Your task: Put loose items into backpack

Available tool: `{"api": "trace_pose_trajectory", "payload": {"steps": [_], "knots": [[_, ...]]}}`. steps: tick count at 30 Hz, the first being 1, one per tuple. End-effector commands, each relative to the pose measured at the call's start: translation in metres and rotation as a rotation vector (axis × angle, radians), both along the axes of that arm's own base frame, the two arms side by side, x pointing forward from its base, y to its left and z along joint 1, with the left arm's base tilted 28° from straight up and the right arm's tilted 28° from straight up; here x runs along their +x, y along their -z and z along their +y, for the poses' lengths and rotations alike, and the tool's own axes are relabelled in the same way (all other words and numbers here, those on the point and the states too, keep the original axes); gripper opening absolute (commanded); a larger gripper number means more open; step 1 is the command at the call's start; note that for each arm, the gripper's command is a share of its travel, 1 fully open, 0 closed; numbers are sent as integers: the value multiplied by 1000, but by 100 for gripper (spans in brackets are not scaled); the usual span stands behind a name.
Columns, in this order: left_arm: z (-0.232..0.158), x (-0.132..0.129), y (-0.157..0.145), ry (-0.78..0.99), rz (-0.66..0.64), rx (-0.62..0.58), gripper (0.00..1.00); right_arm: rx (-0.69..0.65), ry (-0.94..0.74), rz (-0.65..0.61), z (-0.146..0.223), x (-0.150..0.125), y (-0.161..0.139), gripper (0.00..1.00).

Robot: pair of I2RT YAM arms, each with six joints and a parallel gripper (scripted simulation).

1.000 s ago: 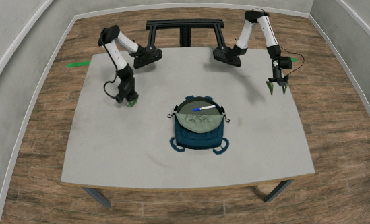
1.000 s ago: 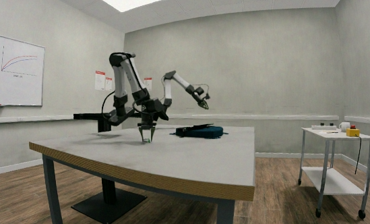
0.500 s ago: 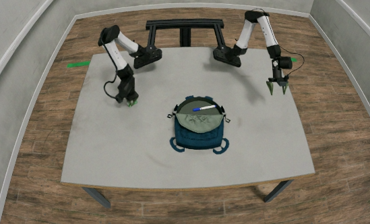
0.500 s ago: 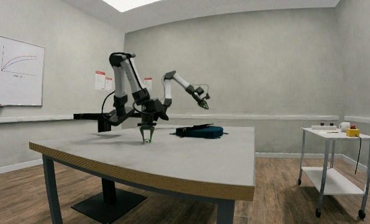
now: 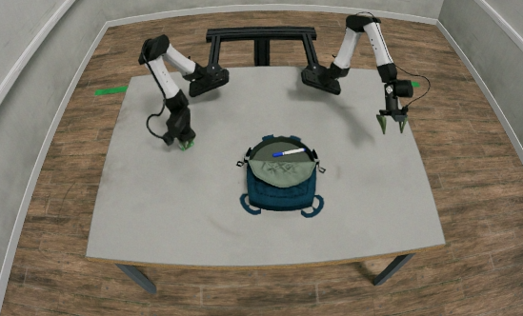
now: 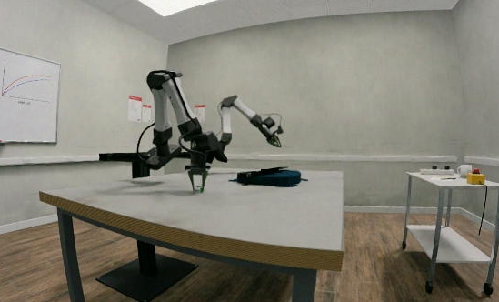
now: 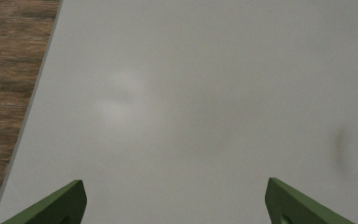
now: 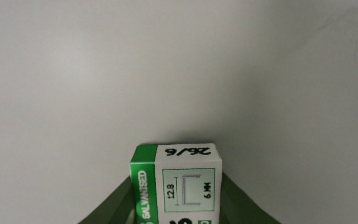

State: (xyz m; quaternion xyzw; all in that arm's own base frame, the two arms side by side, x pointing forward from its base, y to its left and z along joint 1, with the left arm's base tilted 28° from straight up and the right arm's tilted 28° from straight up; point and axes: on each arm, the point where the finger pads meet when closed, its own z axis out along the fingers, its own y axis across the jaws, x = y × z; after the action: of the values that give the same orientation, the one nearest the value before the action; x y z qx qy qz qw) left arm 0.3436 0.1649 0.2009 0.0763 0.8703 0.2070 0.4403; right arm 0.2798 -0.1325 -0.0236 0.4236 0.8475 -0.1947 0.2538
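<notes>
We see white arm segments [image 5: 164, 78] [image 6: 161, 109] with small dark dots, black joints [image 5: 358, 23] [image 6: 158, 78], thin looping black cables [image 5: 150, 125] [image 6: 138, 140] and pointed green fingers [image 5: 382, 125] [image 6: 192, 180].

White cart [image 6: 463, 182], yellow box [image 6: 475, 178], probably mug [image 6: 464, 171].

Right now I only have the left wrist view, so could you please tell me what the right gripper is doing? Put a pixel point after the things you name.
Observer: The right gripper [image 5: 186, 147] [image 6: 198, 191] [image 8: 177, 182] is down at the table, its fingers against both sides of a green-and-white box of 26/6 staples [image 5: 187, 144] [image 6: 198, 188] [image 8: 190, 190].
Operator: Thank you, and is anything already in the backpack?
Observer: Yes, a blue-and-white marker [image 5: 290, 152] lies in the open part of the backpack [image 5: 282, 197] [image 6: 281, 178], above the folded flap [image 5: 282, 176] in the top view.
Operator: Could you also tell me which arm is closer to it?
Observer: Both stand off to the sides; in the top view the right gripper looks somewhat closer.
</notes>
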Motion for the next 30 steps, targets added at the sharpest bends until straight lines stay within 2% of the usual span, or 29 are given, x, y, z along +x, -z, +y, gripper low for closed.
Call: {"api": "trace_pose_trajectory", "payload": {"steps": [1, 23, 30], "knots": [[-1, 1, -4, 4, -11, 4, 90, -12, -1, -35, 4, 6, -23, 29], [-1, 1, -4, 4, -11, 4, 90, -7, -1, -37, 48, -15, -113, 29], [-1, 1, -4, 4, -11, 4, 90, -8, -1, -18, 50, -25, -109, 29]]}}
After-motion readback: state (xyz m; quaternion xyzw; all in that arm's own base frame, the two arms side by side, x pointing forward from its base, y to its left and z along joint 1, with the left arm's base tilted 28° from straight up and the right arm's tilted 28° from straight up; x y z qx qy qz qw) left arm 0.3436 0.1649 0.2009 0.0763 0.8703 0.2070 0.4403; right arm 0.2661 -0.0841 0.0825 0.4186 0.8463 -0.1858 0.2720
